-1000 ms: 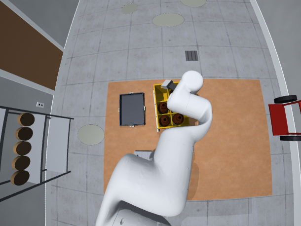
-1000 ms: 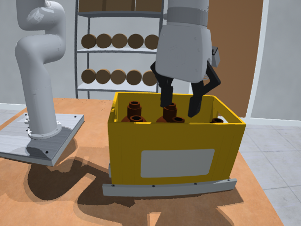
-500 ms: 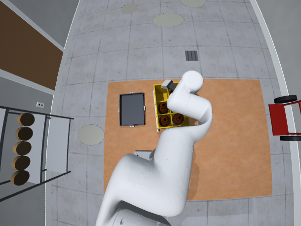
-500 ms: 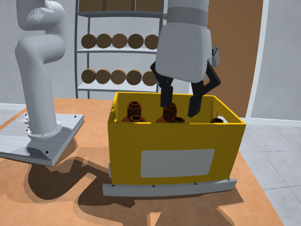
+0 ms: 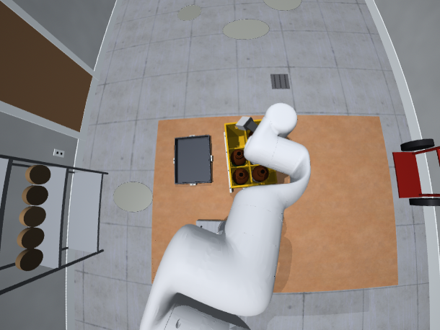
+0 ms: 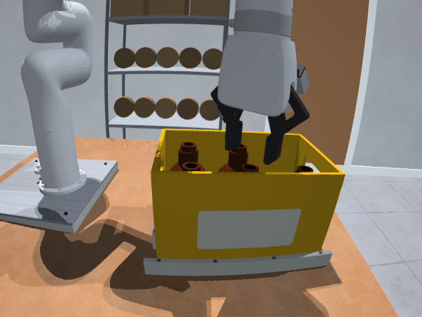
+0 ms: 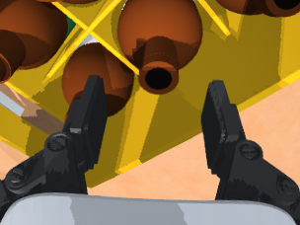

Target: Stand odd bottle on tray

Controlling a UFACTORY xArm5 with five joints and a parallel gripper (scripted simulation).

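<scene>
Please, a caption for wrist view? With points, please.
Open gripper (image 6: 252, 156) (image 7: 155, 97) above the yellow crate (image 6: 249, 194) (image 7: 129, 148), brown bottles standing inside.

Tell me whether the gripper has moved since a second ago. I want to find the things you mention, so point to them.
No, no visible shift: in the exterior view the gripper (image 6: 251, 155) (image 7: 155, 97) keeps its place against the yellow crate (image 5: 231, 133) (image 6: 174, 211) (image 7: 130, 148), its open fingertips reaching just below the far rim.
</scene>
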